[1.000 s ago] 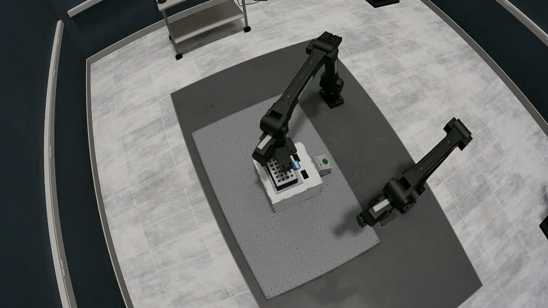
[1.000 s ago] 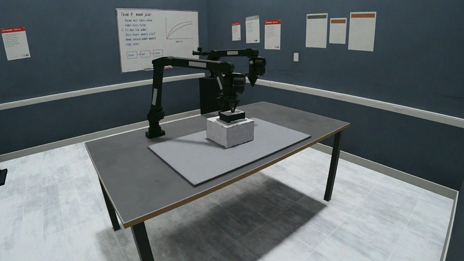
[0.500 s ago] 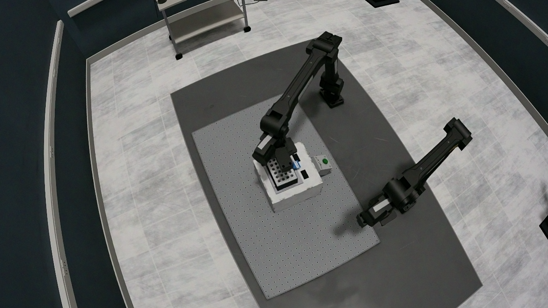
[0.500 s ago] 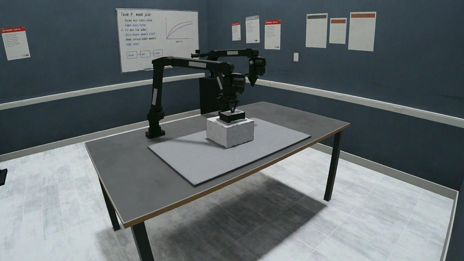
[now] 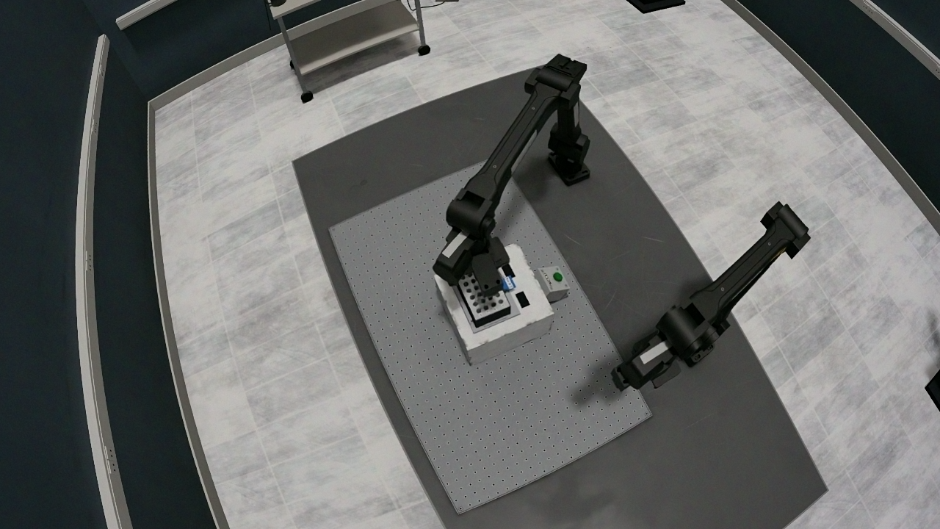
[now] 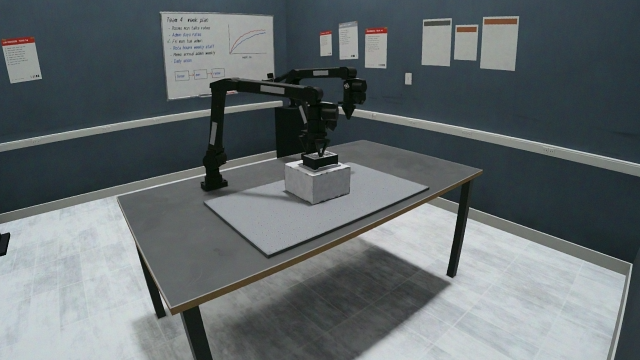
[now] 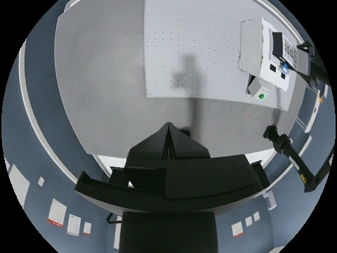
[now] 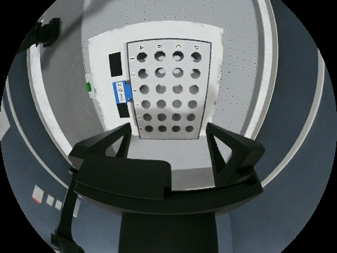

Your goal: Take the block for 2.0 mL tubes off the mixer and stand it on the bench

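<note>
Step in hand: we judge this to be the approach, with the release not yet begun.
2.0 mL block: the block (image 5: pixel 496 306) (image 6: pixel 324 161) (image 7: pixel 277 46) (image 8: pixel 169 82) sits on top of the mixer (image 5: pixel 512 341) (image 6: pixel 298 181) (image 7: pixel 250 46) (image 8: pixel 207 31) and looks level; we see no raised front edge.
Mixer: it stands on the perforated panel (image 5: pixel 526 427) (image 6: pixel 290 223) (image 7: pixel 189 35) (image 8: pixel 242 70), its control box (image 5: pixel 548 281) (image 7: pixel 259 88) side toward the panel's long edge on the arm-base side.
Lever: we take the blue 2.0 mL tab (image 5: pixel 508 283) (image 7: pixel 284 68) (image 8: pixel 121 92) at the block's A-column edge for it; nothing visibly presses it.
Right gripper: the right gripper (image 5: pixel 486 279) (image 6: pixel 321 153) (image 8: pixel 168 126) is wide open over the block, holding nothing; we cannot tell whether its tips touch.
Left gripper: the left gripper (image 5: pixel 664 373) (image 6: pixel 348 117) (image 7: pixel 168 126) is fully closed and empty, raised near the panel's far corner from the right arm's base.
Next move: we likely need one tool holding the lever down while the front edge lifts, then a pull forward and up from the back lip.
Risk: lifting straight up could drag the mixer along.
Set-down: the bench (image 5: pixel 689 460) (image 6: pixel 152 223) (image 7: pixel 102 88) comes last.
</note>
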Tool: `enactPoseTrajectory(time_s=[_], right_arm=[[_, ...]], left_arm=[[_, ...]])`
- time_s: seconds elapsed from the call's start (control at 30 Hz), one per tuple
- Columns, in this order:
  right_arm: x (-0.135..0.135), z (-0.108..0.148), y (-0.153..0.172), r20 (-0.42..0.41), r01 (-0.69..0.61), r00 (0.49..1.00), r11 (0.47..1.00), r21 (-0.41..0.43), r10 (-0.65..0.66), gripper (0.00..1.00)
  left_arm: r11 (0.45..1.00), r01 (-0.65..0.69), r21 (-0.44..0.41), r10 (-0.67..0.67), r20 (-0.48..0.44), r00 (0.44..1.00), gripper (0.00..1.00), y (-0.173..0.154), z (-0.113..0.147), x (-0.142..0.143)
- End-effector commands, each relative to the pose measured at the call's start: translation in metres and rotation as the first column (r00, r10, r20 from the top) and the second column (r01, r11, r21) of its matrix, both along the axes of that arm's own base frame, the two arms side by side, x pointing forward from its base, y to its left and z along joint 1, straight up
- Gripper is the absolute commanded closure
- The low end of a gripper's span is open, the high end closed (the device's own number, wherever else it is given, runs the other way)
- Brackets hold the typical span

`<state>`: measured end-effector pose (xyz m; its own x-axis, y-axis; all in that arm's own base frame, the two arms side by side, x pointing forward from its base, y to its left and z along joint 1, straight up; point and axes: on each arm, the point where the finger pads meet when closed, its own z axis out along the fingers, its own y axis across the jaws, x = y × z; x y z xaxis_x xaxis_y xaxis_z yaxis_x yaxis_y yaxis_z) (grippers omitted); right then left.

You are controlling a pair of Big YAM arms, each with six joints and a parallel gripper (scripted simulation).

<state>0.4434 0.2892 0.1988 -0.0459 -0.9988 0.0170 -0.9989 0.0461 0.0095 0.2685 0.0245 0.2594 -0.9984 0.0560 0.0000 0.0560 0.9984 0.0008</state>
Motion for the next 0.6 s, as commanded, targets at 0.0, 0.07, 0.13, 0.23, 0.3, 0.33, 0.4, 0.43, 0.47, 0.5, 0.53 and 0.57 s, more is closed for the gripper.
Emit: enactPoseTrajectory(time_s=[0.0,0.07,0.13,0.23,0.3,0.33,0.4,0.43,0.47,0.5,0.53,0.57], right_arm=[[0.006,-0.025,0.001,-0.023,0.02,1.0,1.0,-0.018,-0.02,0.0],[0.007,-0.025,0.001,-0.022,0.02,1.0,1.0,-0.017,-0.02,0.0],[0.007,-0.02,0.002,-0.014,0.02,1.0,1.0,-0.012,-0.02,0.0],[0.01,-0.011,0.003,0.006,0.02,1.0,1.0,0.002,-0.02,0.0],[0.01,-0.008,0.003,0.014,0.02,1.0,1.0,0.007,-0.02,0.0],[0.008,-0.008,0.002,0.013,0.02,1.0,1.0,0.007,-0.02,0.0],[0.006,-0.009,0.0,0.012,0.02,1.0,1.0,0.006,-0.02,0.0],[0.005,-0.008,0.0,0.014,0.02,1.0,1.0,0.007,-0.02,0.0],[0.005,-0.006,0.0,0.016,0.02,1.0,1.0,0.009,-0.02,0.0],[0.003,-0.005,-0.001,0.015,0.019,1.0,1.0,0.008,-0.02,0.0],[0.002,-0.003,-0.002,0.015,0.019,1.0,1.0,0.008,-0.02,0.0],[0.002,-0.002,-0.002,0.018,0.019,1.0,1.0,0.01,-0.02,0.0]], left_arm=[[1.0,0.008,0.002,-0.008,0.015,1.0,1.0,-0.001,0.002,0.007],[1.0,0.008,0.002,-0.008,0.015,1.0,1.0,-0.001,0.002,0.007],[1.0,0.008,0.002,-0.008,0.015,1.0,1.0,-0.001,0.003,0.007],[1.0,0.008,0.002,-0.008,0.016,1.0,1.0,-0.001,0.003,0.007],[1.0,0.008,0.002,-0.008,0.016,1.0,1.0,-0.001,0.003,0.007],[1.0,0.008,0.002,-0.008,0.017,1.0,1.0,-0.001,0.003,0.007],[1.0,0.008,0.002,-0.008,0.017,1.0,1.0,-0.001,0.003,0.007],[1.0,0.008,0.002,-0.008,0.017,1.0,1.0,-0.001,0.003,0.007],[1.0,0.008,0.002,-0.008,0.017,1.0,1.0,-0.001,0.003,0.007],[1.0,0.008,0.002,-0.008,0.018,1.0,1.0,-0.001,0.003,0.007],[1.0,0.008,0.002,-0.009,0.018,1.0,1.0,-0.001,0.003,0.007],[1.0,0.008,0.002,-0.009,0.018,1.0,1.0,-0.001,0.004,0.007]])
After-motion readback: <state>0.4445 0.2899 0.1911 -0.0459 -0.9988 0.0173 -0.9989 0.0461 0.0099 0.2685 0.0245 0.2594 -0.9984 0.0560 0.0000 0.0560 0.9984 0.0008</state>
